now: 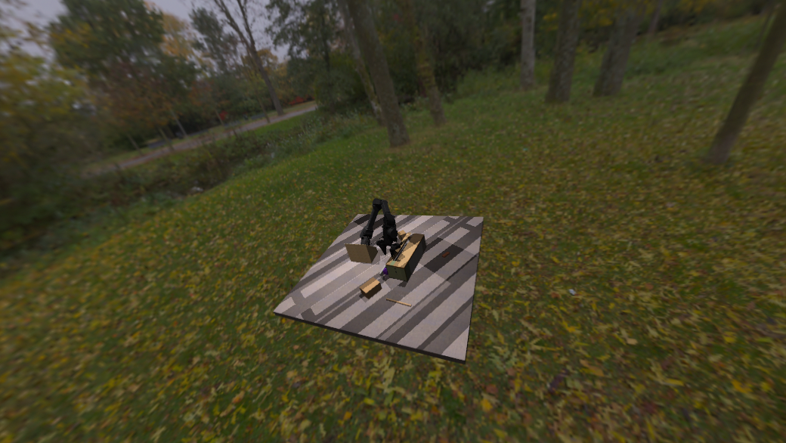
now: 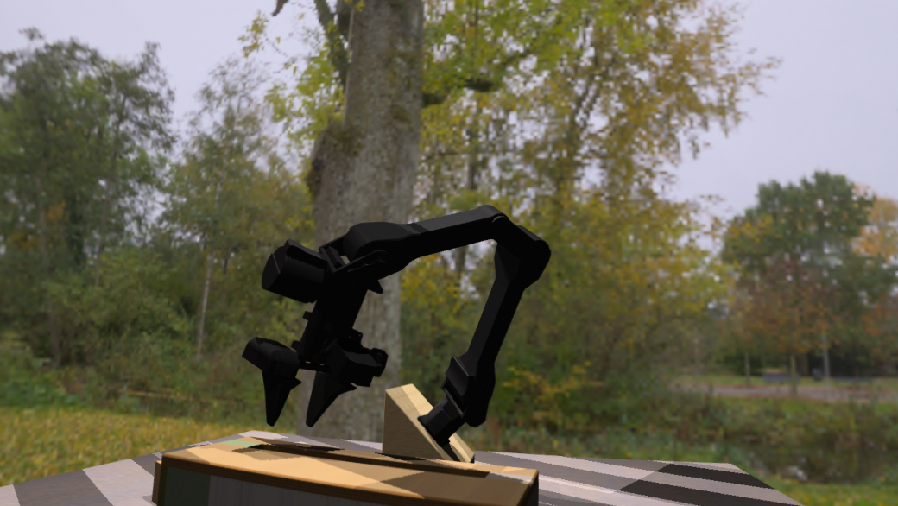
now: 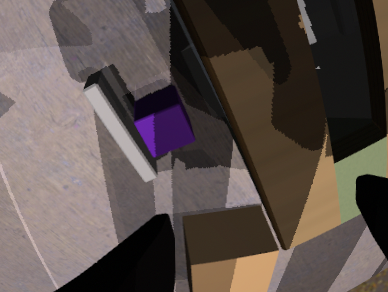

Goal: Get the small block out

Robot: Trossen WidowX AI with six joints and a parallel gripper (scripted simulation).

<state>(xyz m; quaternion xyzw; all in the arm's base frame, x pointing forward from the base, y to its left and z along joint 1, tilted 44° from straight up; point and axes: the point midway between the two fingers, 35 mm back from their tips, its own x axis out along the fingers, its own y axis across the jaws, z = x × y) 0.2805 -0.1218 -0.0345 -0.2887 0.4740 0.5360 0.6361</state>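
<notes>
The small purple block [image 1: 385,271] [image 3: 167,127] is on the table outside the box, close by the long side near its green end. In the wrist view it lies between a pale upright strip [image 3: 120,132] and the box. The wooden box [image 1: 410,254] [image 2: 351,468] [image 3: 250,85] stands upright, with a slot in its top. My gripper [image 1: 388,252] [image 2: 290,422] [image 3: 267,209] is open and empty, raised above the box's top. In the wrist view the block shows up and left of the space between the fingers. The box's interior is mostly hidden.
A light wooden block [image 1: 369,286] and a thin stick [image 1: 398,302] lie beyond the box's green end. A tan slanted panel [image 1: 360,252] [image 2: 411,424] stands by the arm's base. A small red-brown piece [image 1: 445,255] lies on the box's other side.
</notes>
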